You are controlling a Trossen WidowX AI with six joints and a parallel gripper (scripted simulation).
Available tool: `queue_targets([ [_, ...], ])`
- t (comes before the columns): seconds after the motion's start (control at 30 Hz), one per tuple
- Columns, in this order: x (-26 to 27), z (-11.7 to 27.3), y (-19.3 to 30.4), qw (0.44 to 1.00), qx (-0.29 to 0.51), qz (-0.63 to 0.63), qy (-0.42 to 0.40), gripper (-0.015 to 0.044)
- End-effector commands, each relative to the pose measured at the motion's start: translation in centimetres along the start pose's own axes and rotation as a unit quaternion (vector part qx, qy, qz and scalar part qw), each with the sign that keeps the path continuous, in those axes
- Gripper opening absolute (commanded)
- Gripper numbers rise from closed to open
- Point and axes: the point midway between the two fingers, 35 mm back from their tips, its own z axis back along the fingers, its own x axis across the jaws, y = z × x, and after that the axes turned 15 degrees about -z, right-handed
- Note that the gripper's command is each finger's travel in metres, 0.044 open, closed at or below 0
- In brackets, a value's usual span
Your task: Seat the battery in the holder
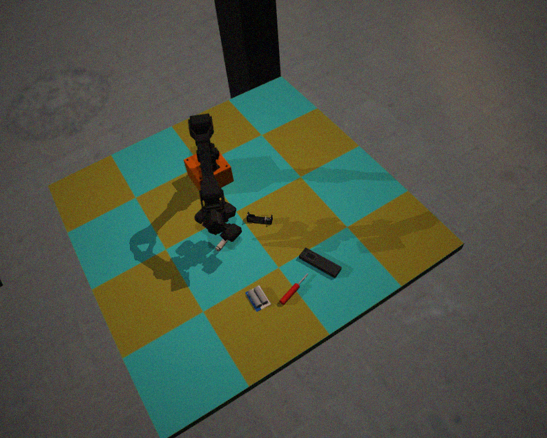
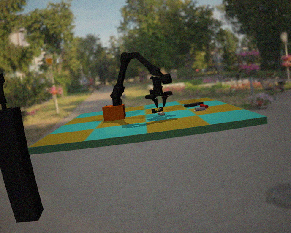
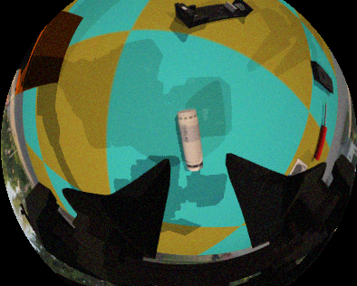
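Note:
A pale battery (image 1: 220, 245) (image 2: 161, 113) (image 3: 190, 140) lies on its side on a turquoise square. My gripper (image 2: 160, 107) (image 3: 197, 161) is open and empty, pointing down above the battery. In the wrist view the battery lies lengthwise ahead of and between the two fingertips, not touched by them. The black holder (image 1: 259, 219) (image 2: 157, 110) (image 3: 213, 14) is empty and lies on a yellow square, with a raised wall at each end. In the top view the arm hides the fingers and part of the battery. The spring and the lip are too small to tell apart.
A black remote-like block (image 1: 320, 262) (image 3: 323, 76), a red screwdriver (image 1: 289, 293) (image 3: 321, 142) and a pack with two grey cells (image 1: 257, 298) lie beyond the holder and battery. The orange base (image 1: 222, 177) (image 2: 114, 112) carries the arm. A dark pillar (image 1: 253, 45) stands at the mat's far edge.

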Motion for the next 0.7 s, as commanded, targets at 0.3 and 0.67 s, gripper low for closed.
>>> queue_targets([
  [0.3, 0.2, -1.1, 0.2, 0.999, -0.012, 0.030, -0.013, 0.0227],
  [0.67, 0.2, -2.9, 0.1, 0.999, -0.012, 0.030, -0.013, 0.0227],
])
